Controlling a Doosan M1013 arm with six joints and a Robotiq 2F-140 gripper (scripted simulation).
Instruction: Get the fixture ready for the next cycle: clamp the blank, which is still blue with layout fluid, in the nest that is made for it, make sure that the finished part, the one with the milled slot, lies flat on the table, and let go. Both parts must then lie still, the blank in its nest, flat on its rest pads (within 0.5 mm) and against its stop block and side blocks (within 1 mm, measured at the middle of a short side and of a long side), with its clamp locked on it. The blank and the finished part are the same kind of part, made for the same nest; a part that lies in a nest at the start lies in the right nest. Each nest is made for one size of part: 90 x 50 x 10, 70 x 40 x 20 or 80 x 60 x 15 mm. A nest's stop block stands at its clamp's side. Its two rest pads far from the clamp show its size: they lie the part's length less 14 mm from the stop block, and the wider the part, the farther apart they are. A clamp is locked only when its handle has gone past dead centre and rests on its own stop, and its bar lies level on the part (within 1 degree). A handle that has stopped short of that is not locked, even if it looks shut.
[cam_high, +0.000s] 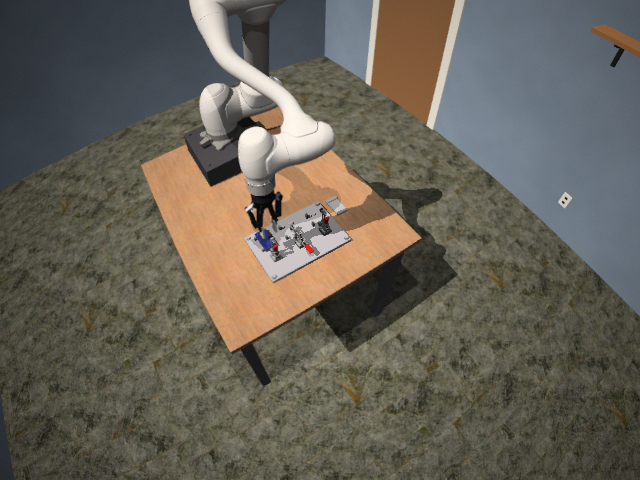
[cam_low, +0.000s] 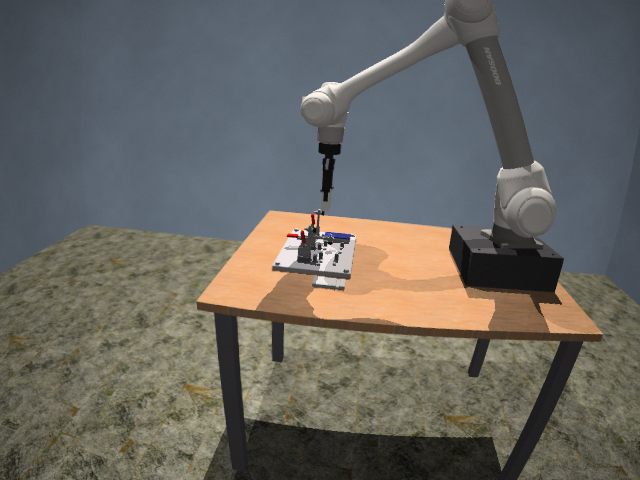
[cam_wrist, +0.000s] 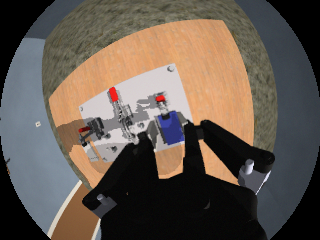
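The blue blank (cam_high: 264, 239) (cam_low: 340, 235) (cam_wrist: 171, 127) lies in the left nest of the grey fixture plate (cam_high: 295, 266) (cam_low: 287, 261) (cam_wrist: 143, 86). That nest's clamp, with a red handle (cam_high: 276, 249) (cam_wrist: 160, 100), stands at the blank's front end; I cannot tell whether its bar lies on the blank. The grey finished part (cam_high: 337, 205) (cam_low: 329, 282) lies flat on the table beside the plate's far right corner. My gripper (cam_high: 263, 226) (cam_low: 324, 206) (cam_wrist: 167, 123) hangs a little above the plate's back edge near the blank, fingers partly open with nothing between them.
Two more clamps stand on the plate: the middle one with its red handle (cam_high: 309, 248) (cam_low: 293, 235) lying flat, the right one with its handle (cam_high: 326, 219) (cam_low: 312, 219) upright. The arm's black base (cam_high: 217, 155) (cam_low: 504, 263) sits at the wooden table's (cam_high: 217, 279) back.
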